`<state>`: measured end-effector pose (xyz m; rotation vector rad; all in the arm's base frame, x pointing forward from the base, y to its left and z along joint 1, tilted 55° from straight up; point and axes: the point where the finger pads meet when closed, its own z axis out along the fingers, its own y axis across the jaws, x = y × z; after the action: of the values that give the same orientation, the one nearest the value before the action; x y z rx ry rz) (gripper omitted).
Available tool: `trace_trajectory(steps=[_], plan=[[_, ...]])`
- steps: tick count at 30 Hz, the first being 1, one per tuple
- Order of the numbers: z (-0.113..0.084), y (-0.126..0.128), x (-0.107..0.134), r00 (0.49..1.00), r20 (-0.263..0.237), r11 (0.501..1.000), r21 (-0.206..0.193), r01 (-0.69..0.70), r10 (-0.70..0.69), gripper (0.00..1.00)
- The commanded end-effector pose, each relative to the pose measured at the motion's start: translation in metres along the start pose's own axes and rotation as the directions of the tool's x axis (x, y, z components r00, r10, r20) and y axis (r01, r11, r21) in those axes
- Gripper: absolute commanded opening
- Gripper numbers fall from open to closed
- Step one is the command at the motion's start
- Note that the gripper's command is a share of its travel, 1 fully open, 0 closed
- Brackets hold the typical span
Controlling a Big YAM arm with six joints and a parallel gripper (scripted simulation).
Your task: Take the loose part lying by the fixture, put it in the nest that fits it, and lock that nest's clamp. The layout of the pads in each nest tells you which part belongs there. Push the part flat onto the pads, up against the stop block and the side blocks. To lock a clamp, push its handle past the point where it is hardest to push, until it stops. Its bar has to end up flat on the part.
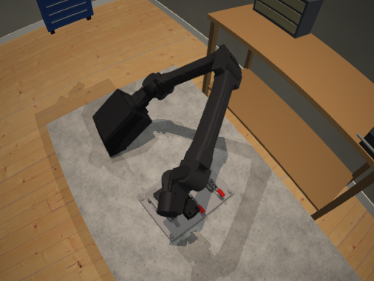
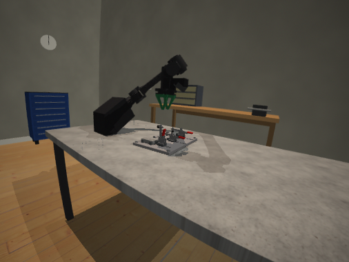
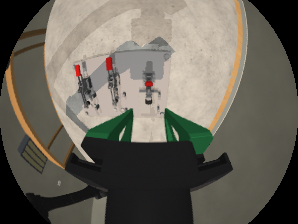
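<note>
Hanging above the fixture plate (image 1: pixel 185 227) (image 2: pixel 152 147) (image 3: pixel 132 90), the gripper (image 2: pixel 165 109) (image 3: pixel 148 112) points its green fingers downward, well clear of the clamps. The fingers stand partly apart, released, with nothing between them. The plate lies flat on the grey table (image 1: pixel 229 240) (image 2: pixel 241 172) (image 3: pixel 205 60) and carries three clamps in a row. Two red handles, the outer handle (image 1: pixel 220 192) (image 2: pixel 190 132) (image 3: pixel 77 70) and the middle handle (image 1: pixel 201 208) (image 2: pixel 181 137) (image 3: pixel 109 63), lie low, extending toward one edge of the plate. The third red handle (image 2: pixel 163 132) (image 3: pixel 149 84) stands upright. The arm (image 1: pixel 214 111) (image 2: pixel 152 82) covers part of the plate in the top view. The loose part cannot be distinguished from the fixture hardware; its location cannot be determined.
</note>
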<state>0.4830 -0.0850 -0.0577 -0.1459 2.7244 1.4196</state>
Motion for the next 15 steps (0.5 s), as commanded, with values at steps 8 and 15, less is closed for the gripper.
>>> trace_trajectory(steps=[8,15], plan=[[0.034,-0.001,0.001,1.000,-0.015,1.000,-0.007,-0.010,0.010,0.45],[0.062,-0.001,0.002,1.000,-0.016,1.000,-0.007,-0.011,0.010,0.45]])
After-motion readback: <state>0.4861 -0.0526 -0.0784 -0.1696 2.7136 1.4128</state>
